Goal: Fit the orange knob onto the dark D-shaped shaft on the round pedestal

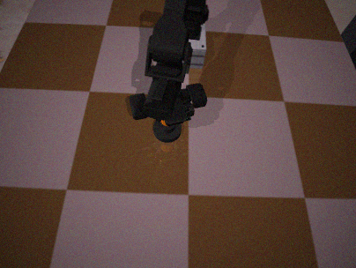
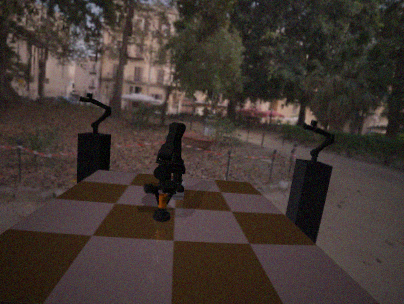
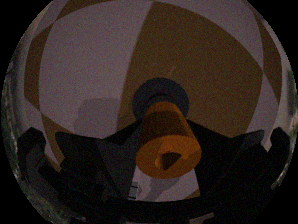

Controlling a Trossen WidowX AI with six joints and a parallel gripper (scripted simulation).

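The orange knob (image 1: 164, 122) (image 2: 162, 201) (image 3: 167, 142) is held upright between the fingers of my gripper (image 1: 166, 118) (image 2: 162, 195) (image 3: 163, 123), which is shut on it. In the wrist view the knob's wide end faces the camera and shows a dark hollow; its narrower end points to the pedestal. The round dark pedestal (image 1: 167, 136) (image 2: 161, 216) (image 3: 160, 85) stands on the table directly below the knob. The knob's lower end overlaps the pedestal's middle in the wrist view. The shaft and its flat side are hidden, and I cannot tell how far the knob is down on it.
The table has large brown (image 1: 128, 163) and pale squares. A light grey box (image 1: 198, 57) (image 3: 133, 190) is behind the gripper, beside the arm. Two black posts (image 2: 93, 156) (image 2: 309, 195) with thin arms stand beyond the table's sides.
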